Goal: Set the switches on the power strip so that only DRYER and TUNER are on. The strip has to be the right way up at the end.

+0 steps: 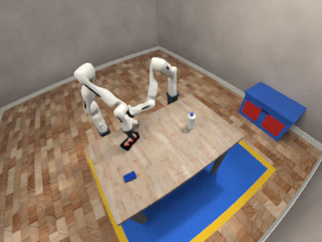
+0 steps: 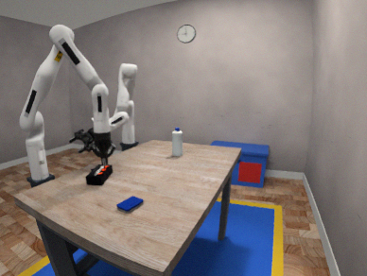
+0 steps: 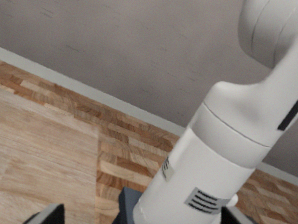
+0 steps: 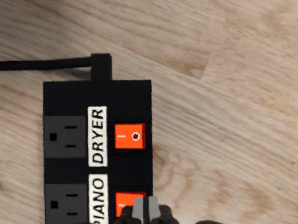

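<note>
The black power strip (image 1: 124,147) (image 2: 96,181) (image 4: 125,95) lies on the table with its switches and labels up. In the right wrist view the orange DRYER switch (image 4: 125,142) is whole, with I at left, O at right and a darker right edge. The orange PIANO switch (image 4: 127,197) is partly covered by my right gripper (image 4: 145,204) (image 2: 105,163), which is shut and empty, its tips over that switch's right part. The TUNER label is out of the wrist view. My left gripper (image 2: 77,144) is open and empty, away from the strip.
A blue block (image 1: 129,176) (image 2: 130,203) lies on the table toward the near end. A white bottle (image 1: 191,122) (image 2: 177,144) with a blue cap stands farther back. The strip's cord (image 4: 45,65) runs off left in the right wrist view. Both arms are close together beside the strip.
</note>
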Controlling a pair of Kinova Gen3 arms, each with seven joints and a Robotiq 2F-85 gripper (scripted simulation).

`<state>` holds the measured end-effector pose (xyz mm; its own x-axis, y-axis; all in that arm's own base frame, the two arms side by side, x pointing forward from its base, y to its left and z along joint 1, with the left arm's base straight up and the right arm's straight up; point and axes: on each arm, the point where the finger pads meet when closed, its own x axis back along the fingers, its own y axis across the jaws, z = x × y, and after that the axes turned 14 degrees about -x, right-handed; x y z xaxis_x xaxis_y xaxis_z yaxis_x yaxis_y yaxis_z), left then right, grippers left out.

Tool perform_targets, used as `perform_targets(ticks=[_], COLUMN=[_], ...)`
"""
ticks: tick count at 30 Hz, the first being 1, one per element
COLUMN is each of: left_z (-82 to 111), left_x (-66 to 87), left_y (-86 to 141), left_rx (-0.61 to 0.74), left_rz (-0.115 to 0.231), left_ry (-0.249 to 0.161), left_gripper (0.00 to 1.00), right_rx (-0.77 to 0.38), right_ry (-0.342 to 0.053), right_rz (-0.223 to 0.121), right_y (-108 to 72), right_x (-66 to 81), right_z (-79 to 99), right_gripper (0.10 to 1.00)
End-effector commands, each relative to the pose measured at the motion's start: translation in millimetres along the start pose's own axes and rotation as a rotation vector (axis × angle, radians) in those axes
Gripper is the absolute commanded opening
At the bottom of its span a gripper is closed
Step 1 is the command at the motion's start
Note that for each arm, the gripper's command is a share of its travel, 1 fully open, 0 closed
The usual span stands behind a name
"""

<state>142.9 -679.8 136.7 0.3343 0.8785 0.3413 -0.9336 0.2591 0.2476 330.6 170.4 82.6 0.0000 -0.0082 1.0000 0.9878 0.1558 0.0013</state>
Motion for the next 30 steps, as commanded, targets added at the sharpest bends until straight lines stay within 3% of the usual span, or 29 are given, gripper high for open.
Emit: perform_targets(ticks=[1,30], left_z=[1.4,1.4], left_x=[0.2,0.2], left_y=[0.1,0.1], left_rx=[-0.002,-0.002], left_rz=[0.000,0.000], left_ry=[0.002,0.002], left_gripper=[1.000,1.000], right_rx=[0.004,0.004], right_ry=[-0.005,-0.005], right_rz=[0.002,-0.001], right_y=[-1.3,-0.6], right_x=[-5.3,-10.8], right_z=[-0.9,-0.8], right_gripper=[0.099,0.099])
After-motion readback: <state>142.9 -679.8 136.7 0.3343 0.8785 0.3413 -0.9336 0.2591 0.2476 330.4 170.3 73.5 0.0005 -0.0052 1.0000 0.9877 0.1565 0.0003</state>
